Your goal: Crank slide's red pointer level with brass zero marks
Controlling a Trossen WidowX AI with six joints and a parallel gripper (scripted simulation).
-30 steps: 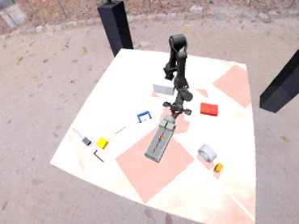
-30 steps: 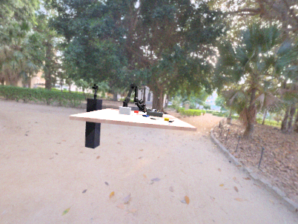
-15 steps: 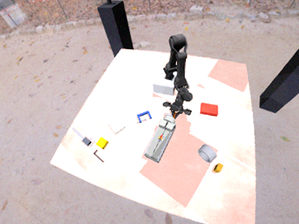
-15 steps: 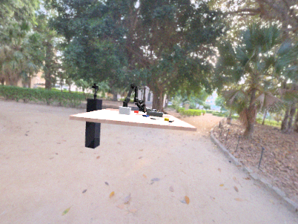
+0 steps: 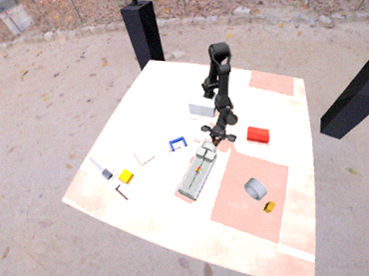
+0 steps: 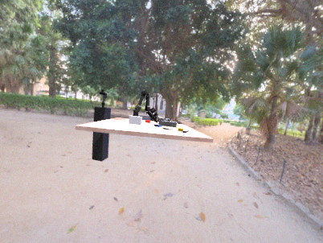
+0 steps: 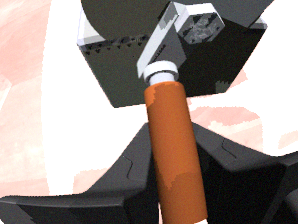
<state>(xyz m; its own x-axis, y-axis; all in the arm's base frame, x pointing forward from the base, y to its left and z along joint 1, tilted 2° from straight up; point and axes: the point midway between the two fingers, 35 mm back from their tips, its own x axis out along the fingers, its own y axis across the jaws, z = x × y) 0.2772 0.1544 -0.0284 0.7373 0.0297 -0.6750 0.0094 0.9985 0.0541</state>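
The machine (image 5: pixel 190 185) (image 6: pixel 169 124) is a long grey box with a slot along its top and a rounded housing at the arm's end. The small red pointer (image 5: pixel 198 169) stands about midway along the slot. The brass marks are too small to tell apart, so its exact level against them cannot be read. The orange crank handle (image 7: pixel 175 150) runs up to a pale crank arm (image 7: pixel 162 45) at the machine's end. My gripper (image 5: pixel 216 139) (image 7: pixel 164 127) is shut on the orange handle, with one dark finger on each side.
A white box (image 5: pixel 201 108) (image 6: pixel 135 120) stands near the arm's base. A red block (image 5: pixel 258 135) lies right of the gripper, with an orange-yellow block (image 5: pixel 269 207) farther forward. A blue bracket (image 5: pixel 177 140), a yellow block (image 5: pixel 126 176) and a black hooked rod (image 5: pixel 122 193) lie left of the machine.
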